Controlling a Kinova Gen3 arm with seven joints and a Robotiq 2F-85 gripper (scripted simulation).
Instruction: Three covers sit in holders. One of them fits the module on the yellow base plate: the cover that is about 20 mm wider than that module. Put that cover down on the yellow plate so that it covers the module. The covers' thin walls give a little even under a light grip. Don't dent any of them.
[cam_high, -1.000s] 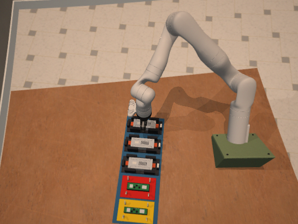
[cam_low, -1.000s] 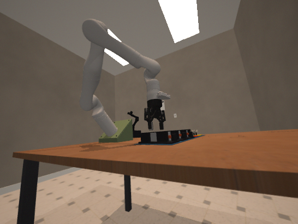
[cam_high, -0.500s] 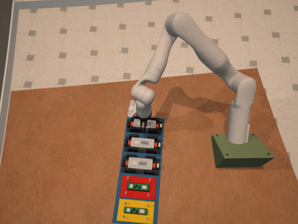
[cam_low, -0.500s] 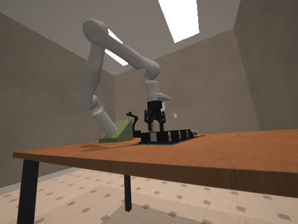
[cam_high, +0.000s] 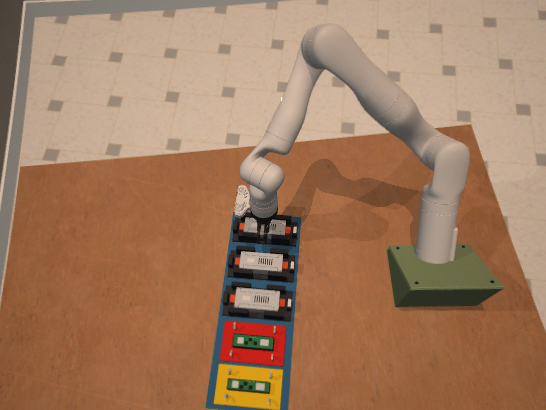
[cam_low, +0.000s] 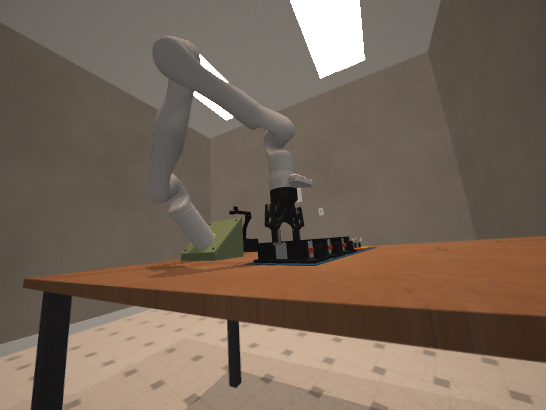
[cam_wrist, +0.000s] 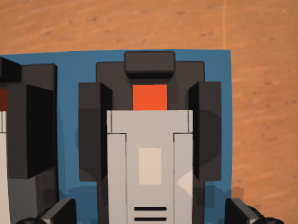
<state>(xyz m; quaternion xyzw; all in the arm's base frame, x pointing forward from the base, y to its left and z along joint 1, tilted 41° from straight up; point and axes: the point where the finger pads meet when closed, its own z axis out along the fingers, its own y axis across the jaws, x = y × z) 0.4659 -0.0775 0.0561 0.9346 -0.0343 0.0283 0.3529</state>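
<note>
My gripper (cam_low: 284, 231) hangs wide open and empty over the far cover (cam_wrist: 149, 165), which sits in its black holder (cam_wrist: 92, 130) low in the wrist view. Only the top view shows the yellow plate (cam_high: 223, 395) with its green module (cam_high: 249, 385), at the bottom of the frame.

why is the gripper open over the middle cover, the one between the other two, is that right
Not quite. The gripper is open, but it hangs over the end cover, the one farthest from the yellow plate, not the middle cover. The top view shows it.
</note>
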